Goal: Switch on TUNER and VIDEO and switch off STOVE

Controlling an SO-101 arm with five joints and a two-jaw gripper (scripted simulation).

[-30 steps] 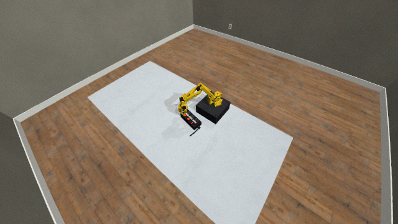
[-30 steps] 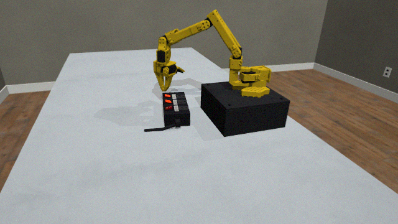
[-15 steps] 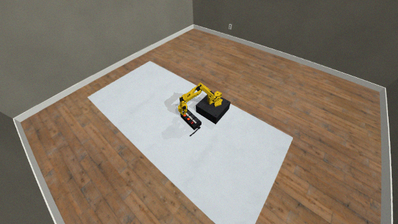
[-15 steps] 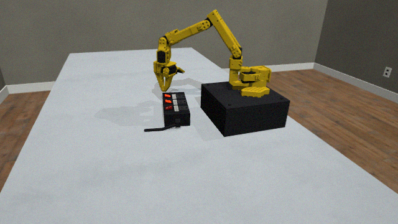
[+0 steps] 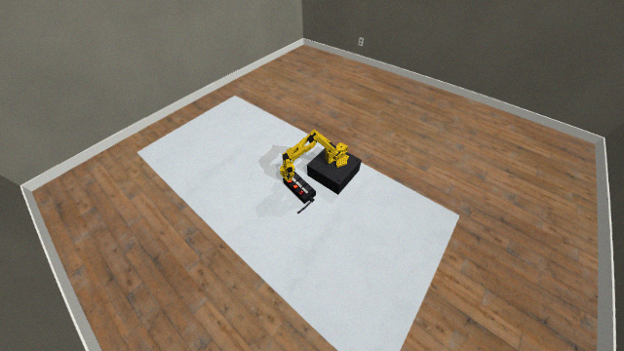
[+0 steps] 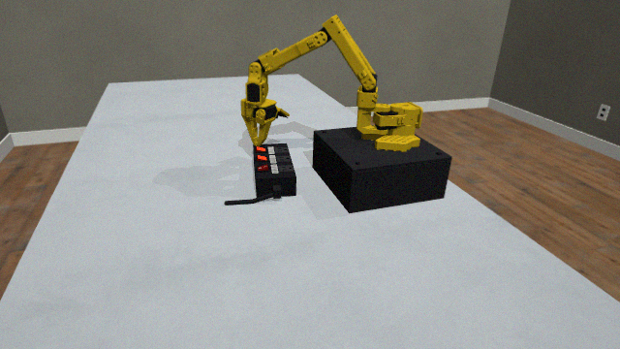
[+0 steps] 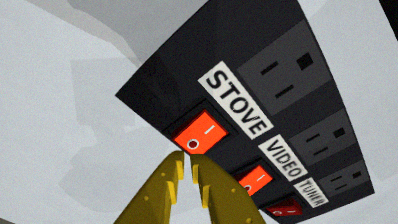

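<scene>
The black power strip [image 6: 274,170] lies right way up on the white mat, with its cord [image 6: 244,201] at the near end. In the wrist view the STOVE switch [image 7: 200,132] glows bright red, the VIDEO switch [image 7: 255,179] is bright red too, and the TUNER switch [image 7: 284,207] is darker red. White labels sit beside each switch, with sockets [image 7: 285,75] beyond them. My gripper [image 7: 186,169] is shut and empty, its tips just at the near edge of the STOVE switch; it also shows in the exterior view [image 6: 258,141] and the top view [image 5: 289,176].
The arm stands on a black base block [image 6: 380,167] just right of the strip. The white mat [image 5: 292,214] lies on a wooden floor with walls around.
</scene>
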